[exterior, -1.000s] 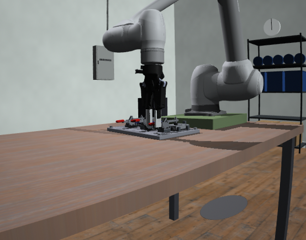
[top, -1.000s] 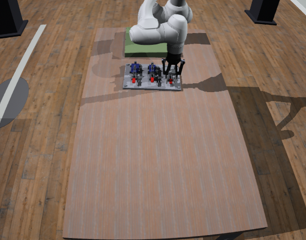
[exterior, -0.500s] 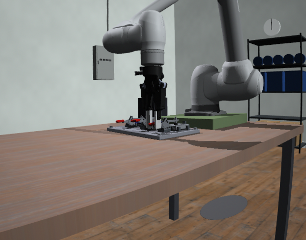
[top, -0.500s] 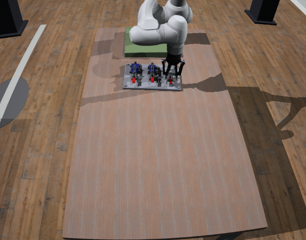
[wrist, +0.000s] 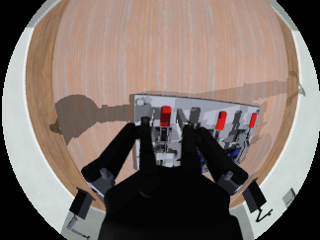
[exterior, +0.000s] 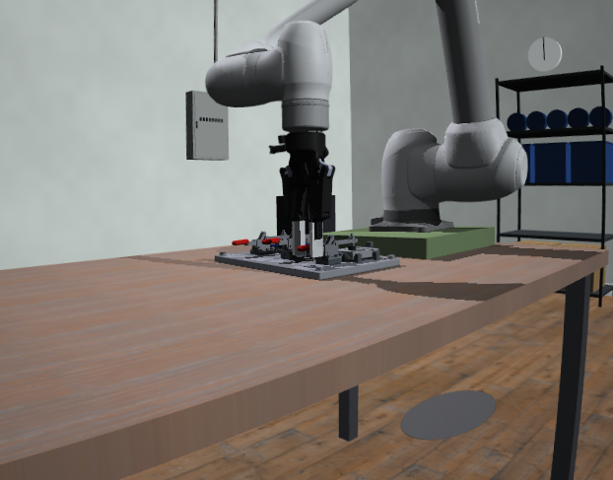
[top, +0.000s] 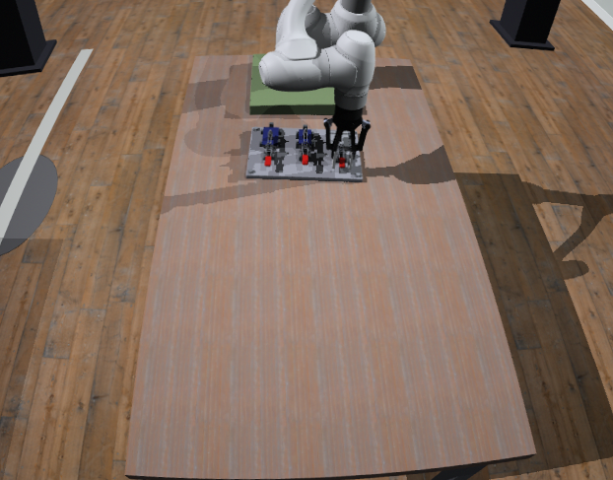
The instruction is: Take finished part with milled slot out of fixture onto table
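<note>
Top: outer blank, middle blank nested beside gripper. Exterior: fingers part-open, apparently nothing held. Wrist: finished part, probably the pale piece, in fixture below gripper; removal, laying flat left

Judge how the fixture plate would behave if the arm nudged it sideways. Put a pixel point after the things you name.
The fixture plate [top: 291, 172] [exterior: 269, 267] [wrist: 170, 100] would probably slide rather than tip, being broad, thin and flat on the table [top: 327, 314] [exterior: 199, 330] [wrist: 168, 47]. It looks stiff, with straight edges. The metal-looking clamps on it suggest some heft, though any bolting down can't be seen.
</note>
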`<state>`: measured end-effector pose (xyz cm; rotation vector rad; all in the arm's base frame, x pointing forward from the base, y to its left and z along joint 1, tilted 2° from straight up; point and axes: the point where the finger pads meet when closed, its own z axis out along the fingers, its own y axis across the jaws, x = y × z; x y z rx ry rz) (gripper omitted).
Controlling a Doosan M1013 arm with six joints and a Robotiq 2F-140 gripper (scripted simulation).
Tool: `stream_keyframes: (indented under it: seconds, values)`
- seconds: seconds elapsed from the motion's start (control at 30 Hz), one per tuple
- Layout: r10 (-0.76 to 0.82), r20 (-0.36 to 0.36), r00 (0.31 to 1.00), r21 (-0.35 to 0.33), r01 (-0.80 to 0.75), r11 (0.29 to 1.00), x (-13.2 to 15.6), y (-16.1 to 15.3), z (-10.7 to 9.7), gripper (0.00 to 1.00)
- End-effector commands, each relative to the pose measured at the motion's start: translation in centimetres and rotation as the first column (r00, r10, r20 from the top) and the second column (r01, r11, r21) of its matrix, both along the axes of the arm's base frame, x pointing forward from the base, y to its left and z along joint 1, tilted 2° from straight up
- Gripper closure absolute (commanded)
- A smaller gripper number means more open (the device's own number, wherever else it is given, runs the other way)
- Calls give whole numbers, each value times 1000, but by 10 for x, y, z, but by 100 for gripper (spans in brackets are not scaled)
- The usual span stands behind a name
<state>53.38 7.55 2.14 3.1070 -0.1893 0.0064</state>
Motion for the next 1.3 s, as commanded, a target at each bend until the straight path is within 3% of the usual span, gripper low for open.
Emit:
stream_keyframes:
  seconds: [0.0,0.33,0.37,1.27]
  values:
    - [0,0,1000,0,0,1000,0,0,0,72]
    - [0,0,1000,0,0,1000,0,0,0,72]
    - [0,0,1000,0,0,1000,0,0,0,89]
    - [0,0,1000,0,0,1000,0,0,0,89]
